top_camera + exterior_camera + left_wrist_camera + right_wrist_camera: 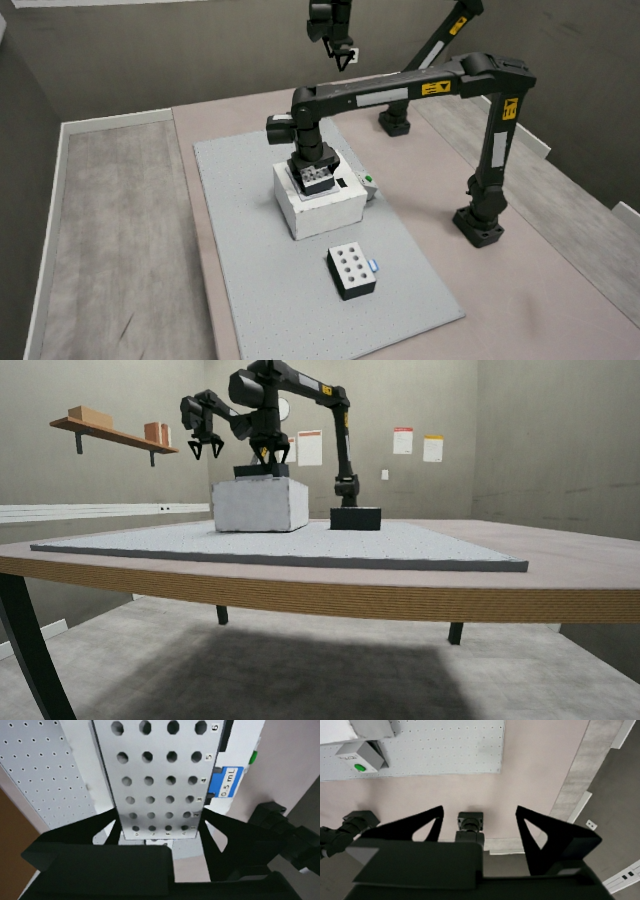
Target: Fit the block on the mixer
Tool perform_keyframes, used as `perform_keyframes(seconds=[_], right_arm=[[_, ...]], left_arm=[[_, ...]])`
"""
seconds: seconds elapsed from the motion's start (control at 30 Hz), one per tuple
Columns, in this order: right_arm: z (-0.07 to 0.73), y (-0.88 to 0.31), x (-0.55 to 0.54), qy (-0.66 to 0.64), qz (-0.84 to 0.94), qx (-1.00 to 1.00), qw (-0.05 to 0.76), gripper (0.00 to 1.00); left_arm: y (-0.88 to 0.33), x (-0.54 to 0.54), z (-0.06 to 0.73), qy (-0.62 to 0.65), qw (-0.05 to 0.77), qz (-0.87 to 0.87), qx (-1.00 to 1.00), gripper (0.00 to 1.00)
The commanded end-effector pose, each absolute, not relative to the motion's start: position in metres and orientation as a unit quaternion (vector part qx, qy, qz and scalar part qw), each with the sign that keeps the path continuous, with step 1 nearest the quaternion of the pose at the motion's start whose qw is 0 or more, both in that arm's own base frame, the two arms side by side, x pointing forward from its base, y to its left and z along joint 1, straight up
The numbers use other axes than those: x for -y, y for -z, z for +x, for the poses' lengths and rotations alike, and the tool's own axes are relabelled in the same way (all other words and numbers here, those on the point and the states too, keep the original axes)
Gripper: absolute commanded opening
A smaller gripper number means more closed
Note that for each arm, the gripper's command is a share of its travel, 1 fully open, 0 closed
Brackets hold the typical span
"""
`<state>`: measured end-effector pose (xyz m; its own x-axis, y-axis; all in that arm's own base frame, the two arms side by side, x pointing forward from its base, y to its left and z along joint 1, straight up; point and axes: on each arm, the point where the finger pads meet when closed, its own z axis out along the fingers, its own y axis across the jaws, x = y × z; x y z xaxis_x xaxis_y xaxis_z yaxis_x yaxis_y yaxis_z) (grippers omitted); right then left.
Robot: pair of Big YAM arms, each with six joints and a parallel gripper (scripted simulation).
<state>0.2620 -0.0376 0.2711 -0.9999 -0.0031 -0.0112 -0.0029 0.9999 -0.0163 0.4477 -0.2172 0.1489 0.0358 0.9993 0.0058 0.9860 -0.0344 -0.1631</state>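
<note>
The left gripper (317, 175) (272, 463) (160, 809) is pinching the sides of a block (318, 182) (245, 471) (158, 768) at the top of the white mixer (327, 217) (252, 505) (76, 744) (334, 730). This is the block we want. Its blue lever (227, 782) says "0.5 mL" in black on white. Small numbers from 1 to 6 go down one side of its top, next to rows of four round holes. I see no tubes in the holes. The letters at the end are too tiny to read for sure. I can't tell if the block is clicked in.

The right gripper (341, 62) (206, 457) (479, 809) is wide open with nothing in it, up high and well apart from the mixer.

Beside the mixer is a little gray box (369, 190) (366, 755) with a green button (368, 178) (252, 757) (359, 767). The writing on it is too fuzzy to read.

Near the mixer, the other block (352, 267) (355, 519) sits flat on the dotted mat (280, 280) (400, 545) (32, 752) (453, 748). It has eight bigger holes, with no tubes showing, and a blue tab (373, 265) too small to read.
</note>
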Motion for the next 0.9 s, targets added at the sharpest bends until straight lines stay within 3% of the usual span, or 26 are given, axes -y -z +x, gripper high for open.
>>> perform_keyframes(seconds=[0.0,0.87], right_arm=[[0.27,-0.288,0.038,0.012,0.001,-0.999,0.031,1.0],[0.266,-0.279,0.037,0.011,0.001,-1.0,0.019,1.0]], left_arm=[[-0.198,0.223,0.46,-0.041,0.011,-0.718,0.695,0.0],[-0.206,0.225,0.467,-0.037,0.001,-0.719,0.694,0.0]])
